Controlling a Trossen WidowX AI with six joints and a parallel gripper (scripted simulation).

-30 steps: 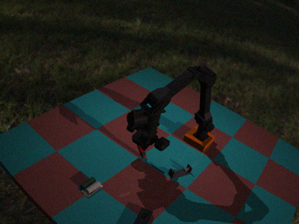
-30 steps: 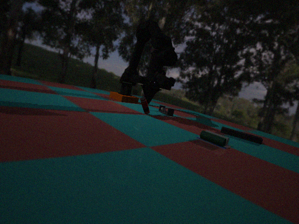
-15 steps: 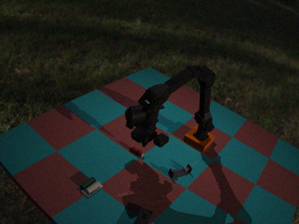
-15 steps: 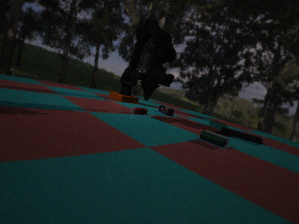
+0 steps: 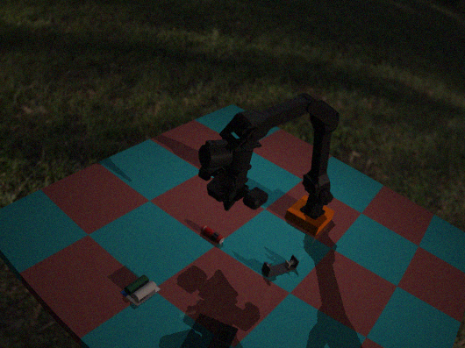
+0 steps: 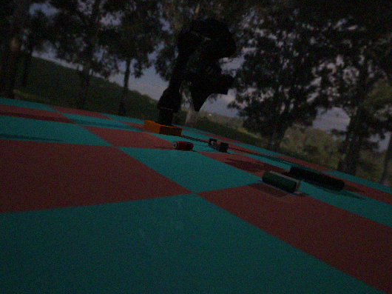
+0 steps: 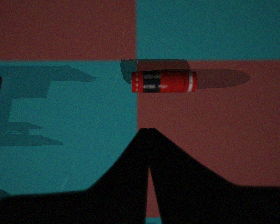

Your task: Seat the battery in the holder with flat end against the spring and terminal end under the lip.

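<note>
The red battery [image 5: 212, 234] lies on its side on the checkered mat, on a red square by a teal one. It also shows in the exterior view [image 6: 183, 145] and in the wrist view [image 7: 164, 82], lying crosswise ahead of the fingers. My gripper [image 5: 228, 204] [image 7: 147, 135] hangs well above the mat, above and behind the battery, fingers shut with nothing between them. The dark holder [image 5: 280, 266] sits on a teal square to the right of the battery, apart from it; it shows small in the exterior view [image 6: 218, 144].
The arm's orange base [image 5: 310, 218] stands behind the holder. A green cylinder and a pale one on a small plate [image 5: 140, 289] lie at the mat's front left; the green one shows in the exterior view [image 6: 281, 181], with a long dark bar [image 6: 316, 178] behind it.
</note>
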